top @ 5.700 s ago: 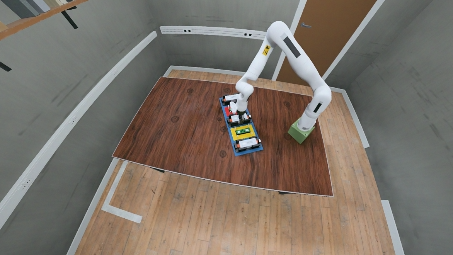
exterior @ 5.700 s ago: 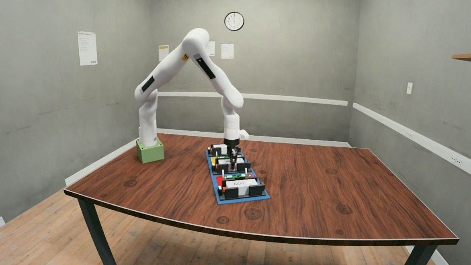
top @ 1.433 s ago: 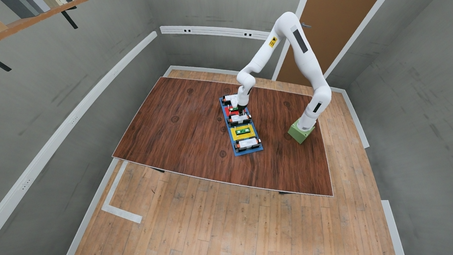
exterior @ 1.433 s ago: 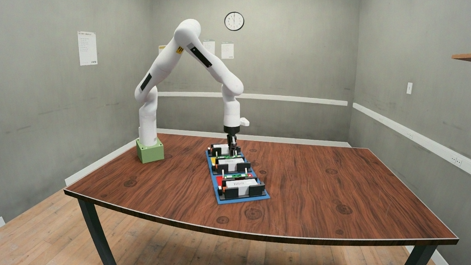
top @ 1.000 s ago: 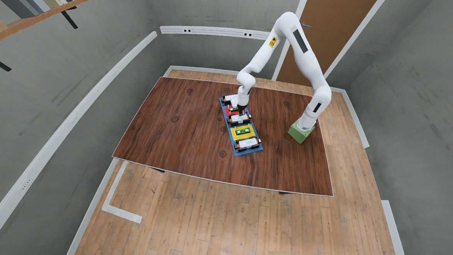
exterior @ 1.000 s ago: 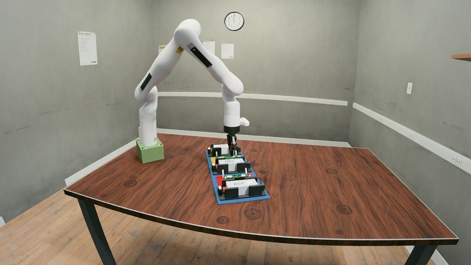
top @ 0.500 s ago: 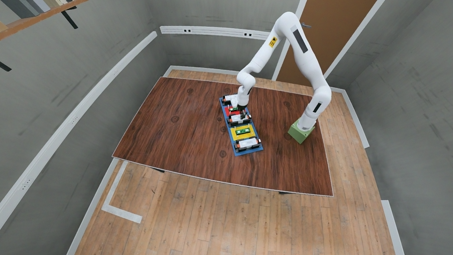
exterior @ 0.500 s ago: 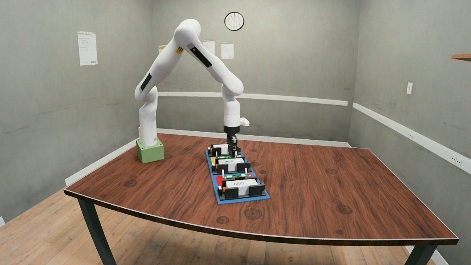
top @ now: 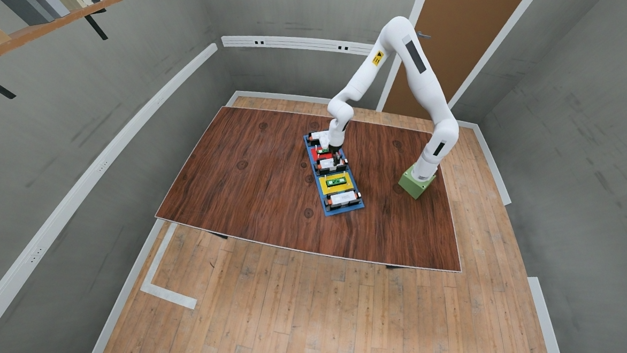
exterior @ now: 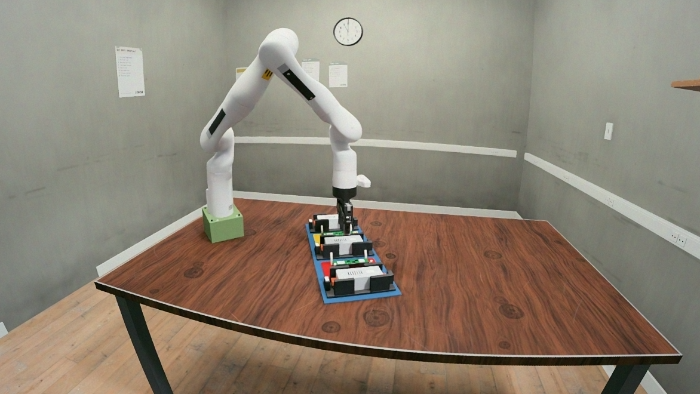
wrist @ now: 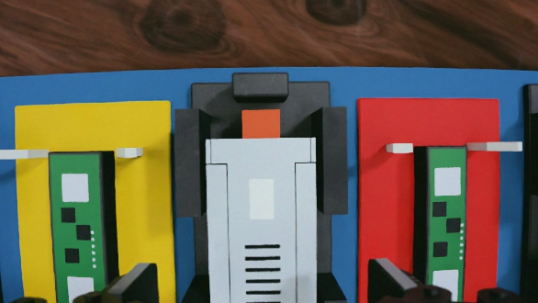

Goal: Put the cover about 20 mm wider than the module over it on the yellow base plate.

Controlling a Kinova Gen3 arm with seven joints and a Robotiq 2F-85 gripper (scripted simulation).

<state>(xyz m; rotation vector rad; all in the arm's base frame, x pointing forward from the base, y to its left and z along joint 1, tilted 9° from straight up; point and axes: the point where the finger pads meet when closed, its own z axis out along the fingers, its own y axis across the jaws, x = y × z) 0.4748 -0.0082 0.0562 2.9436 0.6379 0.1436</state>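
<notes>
the yellow plate [top: 325,187] [exterior: 316,238] [wrist: 142,124] is being flanked by the middle cover [top: 326,165] [exterior: 347,240] [wrist: 262,202] and an end cover [top: 343,198] [exterior: 325,221], both being cradled in holders; its module [top: 336,181] [exterior: 332,233] [wrist: 95,202] is being left exposed. above the cover beside the plate, the end effector [top: 336,158] [exterior: 346,230] [wrist: 263,285] is being held wide open, nothing being gripped.

Claw [top: 336,161] [exterior: 347,228] [wrist: 263,285] up: 5.7 s ago I was down at the middle cover [top: 329,165] [exterior: 337,240] [wrist: 262,197], now I hang above it, apart from it. My elbow [top: 398,29] [exterior: 279,45] rose too, and in the exterior view it sits further left, with my upper arm over most of the yellow-topped wall notice [exterior: 239,72]. Fingers look spread wider than 1.0 s ago, now fully open.
</notes>
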